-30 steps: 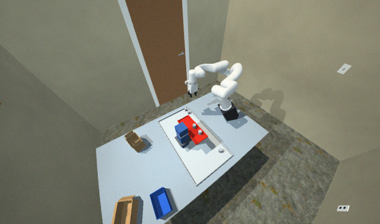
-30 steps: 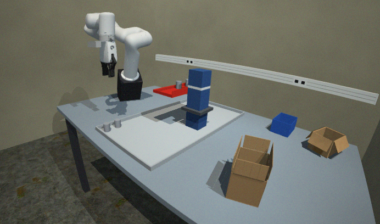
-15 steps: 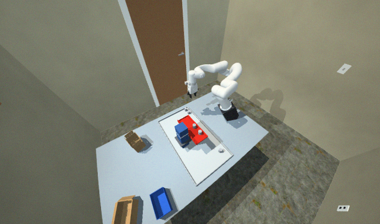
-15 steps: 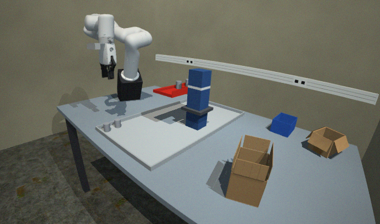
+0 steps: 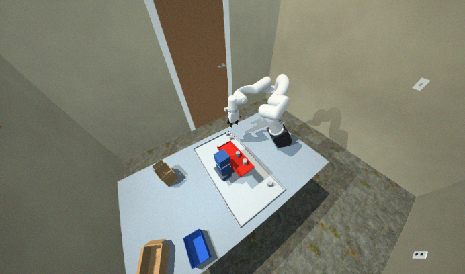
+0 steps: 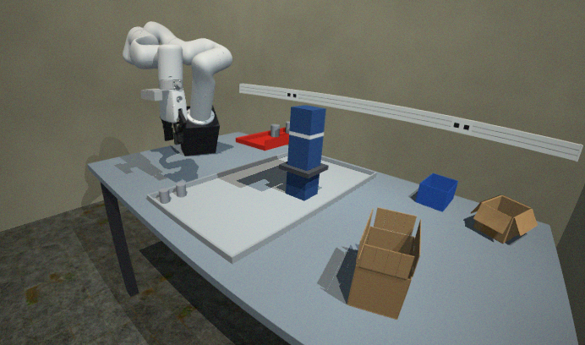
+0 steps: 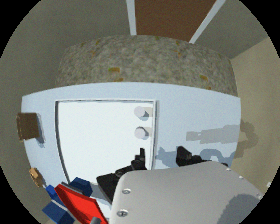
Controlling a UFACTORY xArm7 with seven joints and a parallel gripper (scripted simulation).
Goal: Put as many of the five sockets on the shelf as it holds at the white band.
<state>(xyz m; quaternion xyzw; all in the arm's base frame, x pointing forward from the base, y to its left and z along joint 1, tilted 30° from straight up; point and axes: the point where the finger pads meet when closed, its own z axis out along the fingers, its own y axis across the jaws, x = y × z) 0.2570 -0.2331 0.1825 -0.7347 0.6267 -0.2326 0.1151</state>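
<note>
The red shelf (image 5: 228,150) (image 6: 254,140) (image 7: 80,202) is on the blue post (image 5: 222,157) (image 6: 305,150), which has a white band (image 6: 306,135). The post hides part of the shelf in the exterior view, so its exact height against the band is hard to tell. Two grey sockets (image 5: 237,154) (image 5: 244,161) stand inside its rim. Two more sockets (image 6: 164,195) (image 6: 181,188) (image 7: 140,112) (image 7: 140,133) stand in one corner of the white tray, and one socket (image 5: 270,183) near its other end. My gripper (image 5: 234,125) (image 6: 172,140) (image 7: 160,155) is open and empty, high beside the two corner sockets, on the robot base's side.
The white tray (image 5: 240,209) (image 6: 226,227) has a low raised rim. A dark grey collar (image 6: 303,169) surrounds the post below the band. A blue bin (image 5: 197,248) (image 6: 436,191) and two cardboard boxes (image 5: 164,172) (image 6: 382,278) (image 6: 502,217) stand farther along the table.
</note>
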